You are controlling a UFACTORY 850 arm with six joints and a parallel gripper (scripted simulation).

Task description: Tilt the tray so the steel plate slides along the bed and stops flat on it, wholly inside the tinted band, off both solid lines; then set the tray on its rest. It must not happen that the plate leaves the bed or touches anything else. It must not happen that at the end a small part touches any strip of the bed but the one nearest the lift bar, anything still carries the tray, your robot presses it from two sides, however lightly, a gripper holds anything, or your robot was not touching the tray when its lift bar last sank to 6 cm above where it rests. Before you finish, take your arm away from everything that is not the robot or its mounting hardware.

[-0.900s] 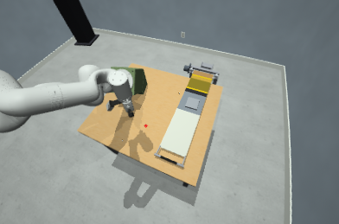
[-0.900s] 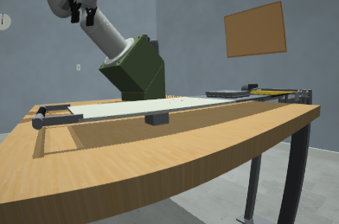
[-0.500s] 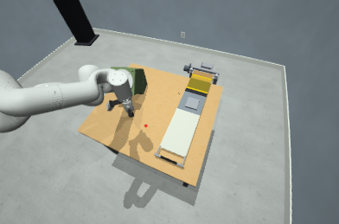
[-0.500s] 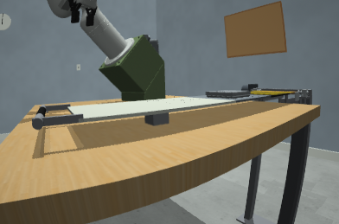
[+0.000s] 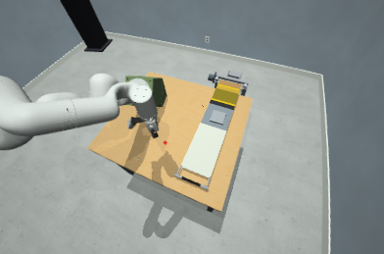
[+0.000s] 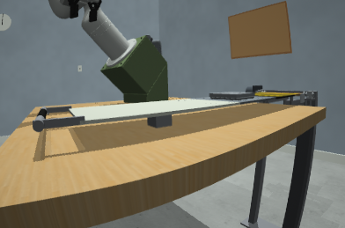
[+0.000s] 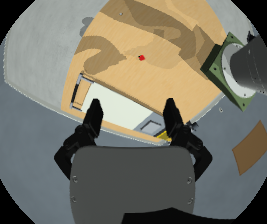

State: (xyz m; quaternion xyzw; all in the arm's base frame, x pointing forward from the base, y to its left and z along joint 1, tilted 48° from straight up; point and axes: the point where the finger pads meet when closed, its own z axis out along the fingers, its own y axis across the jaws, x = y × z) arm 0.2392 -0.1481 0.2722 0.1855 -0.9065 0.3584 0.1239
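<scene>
A long tray (image 5: 212,134) with a pale bed lies flat along the right side of the wooden table. A grey steel plate (image 5: 218,116) rests on the bed, just short of the yellow tinted band (image 5: 226,96) at the far end. The tray's handle bar (image 5: 192,178) is at the near end; in the side view it shows at the left (image 6: 53,121). My gripper (image 5: 154,132) is open and empty, high above the table's middle, well left of the tray. It also shows in the wrist view (image 7: 132,115) and in the side view (image 6: 82,6).
The green arm base (image 5: 149,90) stands at the table's back left. A small red marker (image 5: 166,142) lies on the table below the gripper. A hinge mount (image 5: 227,77) sits at the tray's far end. A black stand (image 5: 83,20) is on the floor behind.
</scene>
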